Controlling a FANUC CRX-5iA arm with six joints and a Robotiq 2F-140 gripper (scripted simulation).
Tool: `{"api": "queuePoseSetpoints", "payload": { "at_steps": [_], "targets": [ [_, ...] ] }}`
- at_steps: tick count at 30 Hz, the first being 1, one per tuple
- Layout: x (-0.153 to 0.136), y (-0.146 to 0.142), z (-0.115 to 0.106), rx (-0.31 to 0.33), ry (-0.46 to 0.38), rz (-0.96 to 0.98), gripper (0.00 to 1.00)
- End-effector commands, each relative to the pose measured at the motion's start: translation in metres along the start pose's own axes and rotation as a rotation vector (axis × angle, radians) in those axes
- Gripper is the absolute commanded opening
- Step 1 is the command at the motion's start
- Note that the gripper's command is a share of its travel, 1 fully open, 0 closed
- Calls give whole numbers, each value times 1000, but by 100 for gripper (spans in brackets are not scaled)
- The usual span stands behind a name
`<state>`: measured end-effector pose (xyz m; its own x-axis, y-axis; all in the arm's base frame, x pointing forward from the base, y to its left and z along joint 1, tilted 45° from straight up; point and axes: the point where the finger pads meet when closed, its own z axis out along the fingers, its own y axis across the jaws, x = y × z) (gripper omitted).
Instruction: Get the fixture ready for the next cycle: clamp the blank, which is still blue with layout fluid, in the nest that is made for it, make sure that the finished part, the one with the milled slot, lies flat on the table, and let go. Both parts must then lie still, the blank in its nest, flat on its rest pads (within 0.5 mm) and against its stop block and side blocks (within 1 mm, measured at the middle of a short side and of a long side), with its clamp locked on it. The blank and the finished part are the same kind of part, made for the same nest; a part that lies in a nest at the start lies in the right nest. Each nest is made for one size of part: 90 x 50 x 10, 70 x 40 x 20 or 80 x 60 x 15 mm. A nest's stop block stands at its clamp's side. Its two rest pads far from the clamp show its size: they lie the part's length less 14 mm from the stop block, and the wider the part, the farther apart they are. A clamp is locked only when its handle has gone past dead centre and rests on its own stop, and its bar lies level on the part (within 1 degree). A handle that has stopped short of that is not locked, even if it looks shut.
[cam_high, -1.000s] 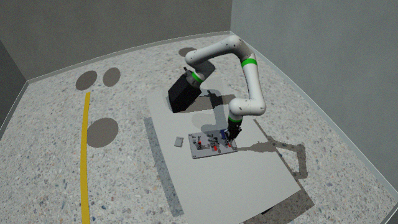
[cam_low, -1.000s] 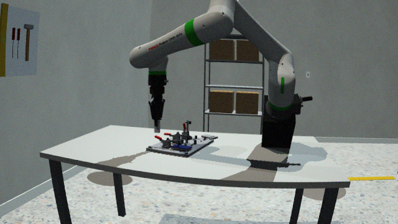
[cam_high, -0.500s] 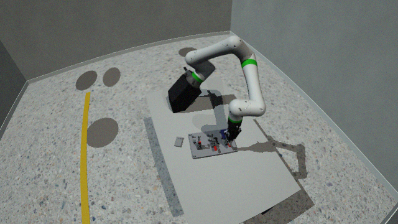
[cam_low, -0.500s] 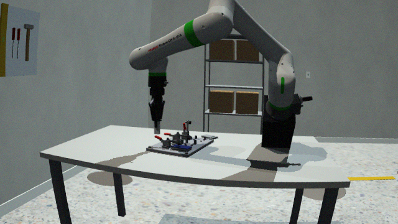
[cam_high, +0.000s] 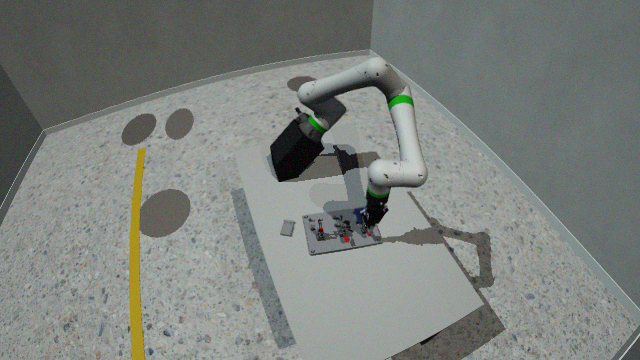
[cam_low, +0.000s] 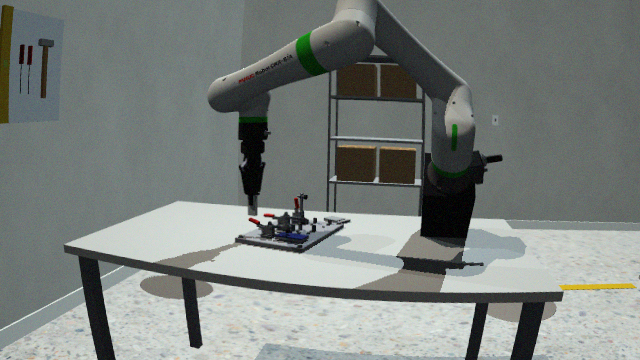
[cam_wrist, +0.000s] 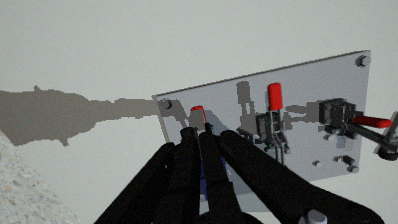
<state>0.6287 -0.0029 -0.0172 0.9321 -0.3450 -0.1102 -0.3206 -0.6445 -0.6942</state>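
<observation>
At frame centre, the fixture plate (cam_wrist: 310, 95) looks like matt grey metal. The clamp handle grips (cam_wrist: 274, 96) look like smooth red plastic. The floor (cam_high: 75, 280) is rough speckled stone; the table top (cam_low: 150, 230) smooth and matt.
</observation>
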Motion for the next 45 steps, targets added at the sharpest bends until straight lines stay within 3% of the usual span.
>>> {"api": "queuePoseSetpoints", "payload": {
  "at_steps": [1,45],
  "targets": [
    [0,0,0,0,0,0,0],
    [0,0,6,0,0,0,0]
  ]
}}
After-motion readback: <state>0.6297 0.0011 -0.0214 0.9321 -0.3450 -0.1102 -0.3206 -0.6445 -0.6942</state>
